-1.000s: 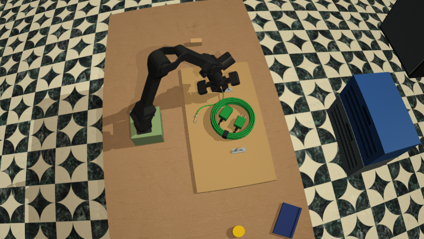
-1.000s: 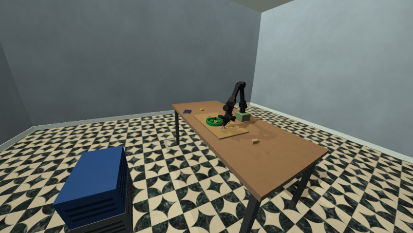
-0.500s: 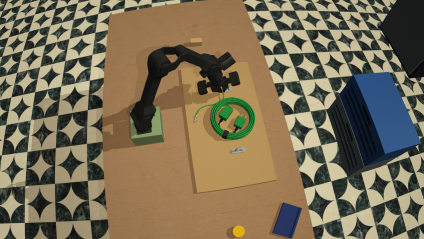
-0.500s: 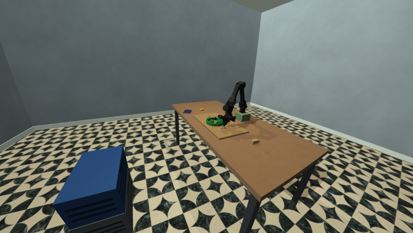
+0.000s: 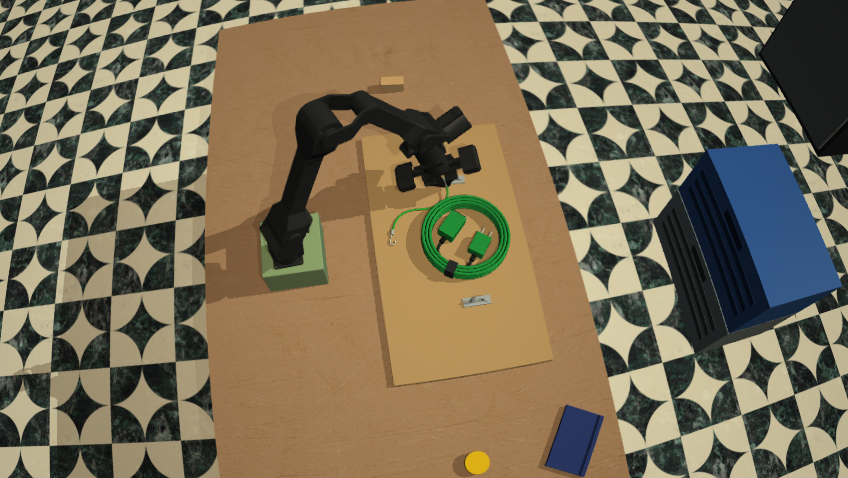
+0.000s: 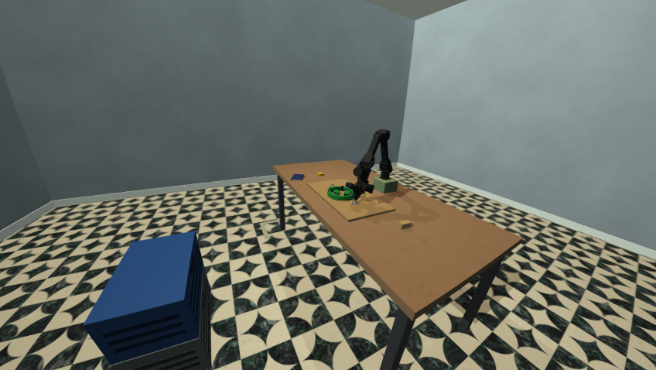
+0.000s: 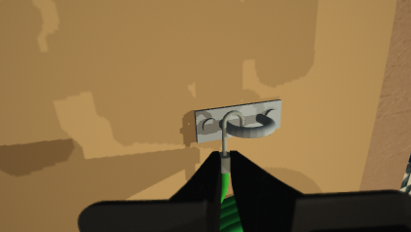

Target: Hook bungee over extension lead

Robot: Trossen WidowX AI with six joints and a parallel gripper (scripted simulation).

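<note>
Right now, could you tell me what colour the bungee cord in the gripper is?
Green, with a grey metal hook; clearest in the wrist view.

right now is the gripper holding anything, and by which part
Yes. The gripper is shut on the green bungee, pinching its cord just behind the metal hook.

A smooth grey metal tie-down eye plate sits on a matt tan wooden board; a ribbed green plastic-looking lead coil.

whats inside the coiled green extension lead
Inside the coiled extension lead lie its two green plug ends with short black leads, on the board. Whether anything lies beneath the plugs is hidden. The bungee lies outside the ring.
</note>
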